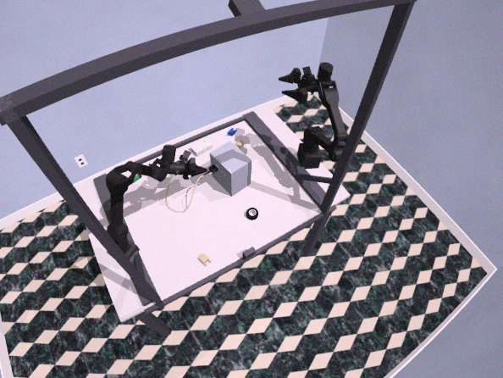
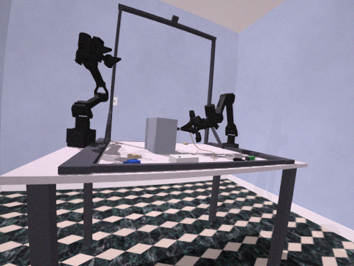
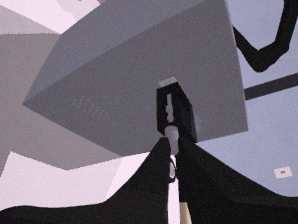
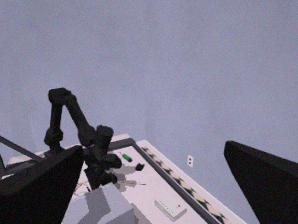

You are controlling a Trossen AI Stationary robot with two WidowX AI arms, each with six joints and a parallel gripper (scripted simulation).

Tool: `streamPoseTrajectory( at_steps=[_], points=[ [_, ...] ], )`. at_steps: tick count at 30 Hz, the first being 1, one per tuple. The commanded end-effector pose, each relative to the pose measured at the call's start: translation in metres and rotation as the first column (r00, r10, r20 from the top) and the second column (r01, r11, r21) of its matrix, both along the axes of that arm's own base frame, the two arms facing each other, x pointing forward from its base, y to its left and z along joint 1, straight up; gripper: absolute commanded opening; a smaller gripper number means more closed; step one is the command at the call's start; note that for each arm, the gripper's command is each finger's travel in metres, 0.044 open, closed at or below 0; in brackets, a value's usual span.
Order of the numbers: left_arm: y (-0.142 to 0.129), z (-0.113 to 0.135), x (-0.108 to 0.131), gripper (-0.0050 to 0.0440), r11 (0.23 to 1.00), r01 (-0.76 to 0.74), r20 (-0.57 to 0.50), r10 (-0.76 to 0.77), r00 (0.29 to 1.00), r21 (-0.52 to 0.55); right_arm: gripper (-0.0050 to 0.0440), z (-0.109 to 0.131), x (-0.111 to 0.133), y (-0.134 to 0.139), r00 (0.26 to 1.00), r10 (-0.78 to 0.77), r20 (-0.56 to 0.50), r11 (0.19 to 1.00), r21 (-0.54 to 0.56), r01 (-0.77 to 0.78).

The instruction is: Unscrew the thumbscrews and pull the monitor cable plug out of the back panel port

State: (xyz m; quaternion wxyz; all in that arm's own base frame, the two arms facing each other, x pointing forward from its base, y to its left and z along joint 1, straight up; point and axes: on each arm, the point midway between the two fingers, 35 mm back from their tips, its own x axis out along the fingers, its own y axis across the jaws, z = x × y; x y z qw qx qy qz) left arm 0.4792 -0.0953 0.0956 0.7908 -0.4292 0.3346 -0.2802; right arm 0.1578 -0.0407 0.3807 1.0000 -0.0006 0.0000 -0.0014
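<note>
The grey box (image 1: 241, 178) (image 2: 161, 135) (image 3: 125, 90) stands on the table. The black plug (image 2: 178, 129) (image 3: 175, 112) sits against its back panel and looks straight; any small gap at the port cannot be made out. The beige cable (image 1: 182, 211) (image 3: 185, 212) hangs from it in a loop. My left gripper (image 1: 207, 169) (image 2: 181, 129) (image 3: 172, 144) is closed on a grey thumbscrew (image 3: 171, 133) at the plug's rear. The other thumbscrew cannot be made out. My right gripper (image 1: 281, 86) (image 2: 116, 54) (image 4: 155, 150) is wide open, empty and high in the air.
A white case (image 1: 201, 148) (image 2: 183, 158) and a blue piece (image 1: 231, 131) (image 2: 132, 161) lie beyond the box. A black ring (image 1: 251, 216) and a tan piece (image 1: 204, 258) lie on its other side. Dark frame posts stand at the table's ends.
</note>
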Motion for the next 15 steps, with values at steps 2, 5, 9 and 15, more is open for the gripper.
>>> streamPoseTrajectory(
  at_steps=[2,5,9,15],
  points=[
    [0.0008,0.0106,0.0030,0.0000,0.999,-0.003,0.016,0.004,1.000,-0.037,0.0440,0.0027,-0.0003,0.0013,1.000,0.003,0.001,1.000,-0.004,-0.003],
    [0.0012,0.0098,0.0029,0.0000,0.997,-0.002,0.003,0.002,1.000,-0.076,0.0440,0.0027,-0.0003,0.0013,1.000,0.003,0.001,1.000,-0.004,-0.003],
    [0.0014,0.0092,0.0030,0.0000,0.995,-0.002,-0.006,0.002,1.000,-0.102,0.0440,0.0027,-0.0003,0.0013,1.000,0.003,0.001,1.000,-0.004,-0.003],
    [0.0018,0.0081,0.0030,0.0000,0.988,-0.003,-0.023,-0.001,1.000,-0.152,0.0440,0.0027,-0.0003,0.0013,1.000,0.003,0.001,1.000,-0.004,-0.003]
  ],
)
